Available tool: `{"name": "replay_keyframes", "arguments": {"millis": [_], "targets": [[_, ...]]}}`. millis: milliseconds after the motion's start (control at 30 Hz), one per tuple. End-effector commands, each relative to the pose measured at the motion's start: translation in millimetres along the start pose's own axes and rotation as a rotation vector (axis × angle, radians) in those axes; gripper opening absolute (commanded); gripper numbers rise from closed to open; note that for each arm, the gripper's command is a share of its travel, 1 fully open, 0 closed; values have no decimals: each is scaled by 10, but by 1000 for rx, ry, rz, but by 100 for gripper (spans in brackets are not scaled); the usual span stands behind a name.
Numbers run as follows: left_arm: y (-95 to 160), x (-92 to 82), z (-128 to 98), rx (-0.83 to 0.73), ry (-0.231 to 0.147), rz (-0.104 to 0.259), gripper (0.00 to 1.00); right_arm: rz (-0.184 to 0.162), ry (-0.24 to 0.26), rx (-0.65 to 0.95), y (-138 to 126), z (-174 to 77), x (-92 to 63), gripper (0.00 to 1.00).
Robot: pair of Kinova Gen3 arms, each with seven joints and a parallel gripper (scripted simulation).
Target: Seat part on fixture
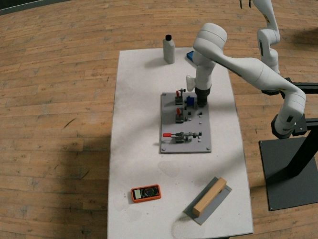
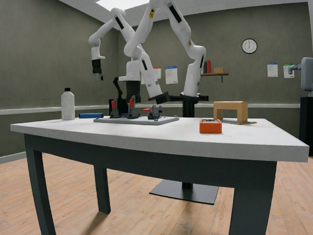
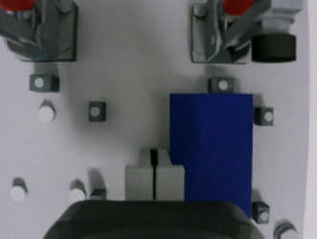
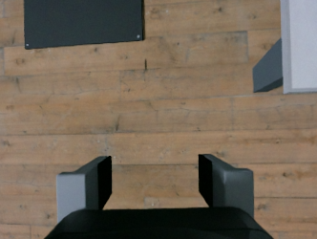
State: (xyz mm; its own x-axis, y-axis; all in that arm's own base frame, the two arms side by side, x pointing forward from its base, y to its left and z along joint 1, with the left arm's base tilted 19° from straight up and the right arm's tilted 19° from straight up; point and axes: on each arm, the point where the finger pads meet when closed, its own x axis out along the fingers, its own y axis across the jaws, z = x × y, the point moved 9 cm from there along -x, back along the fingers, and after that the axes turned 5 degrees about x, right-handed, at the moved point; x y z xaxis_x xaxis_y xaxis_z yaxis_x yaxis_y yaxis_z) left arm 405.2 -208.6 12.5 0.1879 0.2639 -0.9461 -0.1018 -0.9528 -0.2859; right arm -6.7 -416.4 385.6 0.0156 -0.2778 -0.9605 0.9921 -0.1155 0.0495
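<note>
The blue part (image 1: 190, 101) (image 3: 211, 143) lies on the grey fixture plate (image 1: 190, 148) (image 2: 125, 121) (image 3: 134, 57). In the left wrist view its top edge is close against one dark block (image 3: 221, 85), and its right edge is at or nearly at two dark blocks (image 3: 264, 116) (image 3: 261, 212). Whether it lies fully flat on the pads cannot be told. My left gripper (image 3: 153, 166) is shut and empty, its fingertips at the part's left edge, seemingly touching it. My right gripper (image 4: 155, 173) (image 1: 245, 4) (image 2: 99, 77) is open and empty, away from the table.
Red-handled clamps (image 1: 178, 97) (image 1: 179, 115) (image 1: 179, 135) stand on the plate; two are beyond the part's top side in the left wrist view. A bottle (image 1: 168, 51) and blue box (image 1: 189, 55) are at the far end, a multimeter (image 1: 146, 193) and wooden-handled trowel (image 1: 209, 197) at the near end.
</note>
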Motion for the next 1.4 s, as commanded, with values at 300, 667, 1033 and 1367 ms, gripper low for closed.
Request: {"name": "replay_keyframes", "arguments": {"millis": [300, 667, 1033, 1367], "targets": [[66, -6, 2, -1, -3, -2, 0, 0, -2, 0, -1, 3, -6, 100], [67, -5, 10, 0, -4, -2, 0, 0, -2, 0, -1, 3, -6, 100], [84, -6, 2, -1, -3, -1, 0, 0, -2, 0, -1, 3, -6, 100], [110, -6, 0, -1, -3, -1, 0, 0, -2, 0, -1, 3, -6, 100]]}}
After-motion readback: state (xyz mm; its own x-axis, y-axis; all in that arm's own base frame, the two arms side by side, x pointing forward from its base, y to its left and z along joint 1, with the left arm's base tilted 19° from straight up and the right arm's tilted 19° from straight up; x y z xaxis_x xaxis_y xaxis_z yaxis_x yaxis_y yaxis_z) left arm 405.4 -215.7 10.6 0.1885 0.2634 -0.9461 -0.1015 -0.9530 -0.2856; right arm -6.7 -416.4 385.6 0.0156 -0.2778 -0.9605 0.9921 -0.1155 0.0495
